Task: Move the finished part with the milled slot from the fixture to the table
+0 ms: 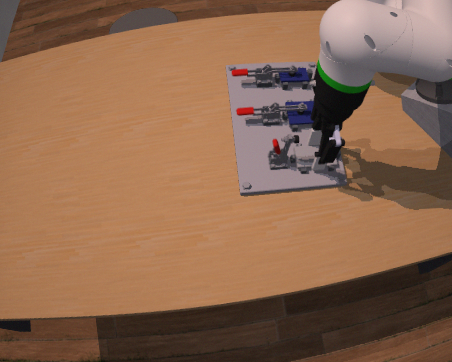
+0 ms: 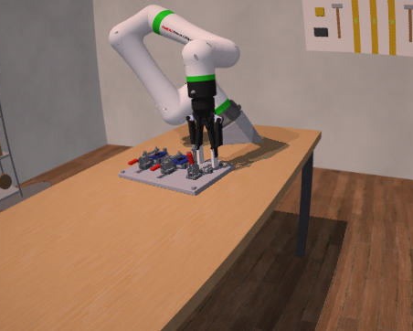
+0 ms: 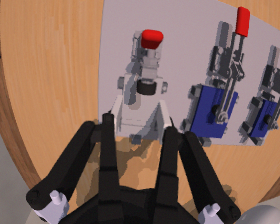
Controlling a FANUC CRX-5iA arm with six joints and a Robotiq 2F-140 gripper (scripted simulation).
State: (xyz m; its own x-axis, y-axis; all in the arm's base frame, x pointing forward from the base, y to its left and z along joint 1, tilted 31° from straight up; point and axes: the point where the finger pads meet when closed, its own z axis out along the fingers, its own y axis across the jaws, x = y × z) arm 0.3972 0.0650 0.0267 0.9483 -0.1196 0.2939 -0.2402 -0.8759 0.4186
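The grey fixture plate (image 1: 285, 130) lies on the table with three nests. The two blue blanks (image 1: 294, 76) (image 1: 299, 112) sit in the far and middle nests, their red clamp handles (image 1: 240, 72) (image 1: 245, 111) lying flat. In the near nest the clamp handle (image 1: 276, 146) stands raised. My gripper (image 1: 326, 159) reaches straight down into this nest and is shut on the grey finished part (image 3: 139, 119), which sits in the nest. In the wrist view the fingers press its two sides, behind the raised red handle (image 3: 151, 38). The slot is not visible.
The robot base (image 1: 435, 115) stands at the table's right edge, just behind the plate. A bolt head (image 1: 246, 186) marks the plate's near left corner. Wooden table top stretches to the left and front of the plate.
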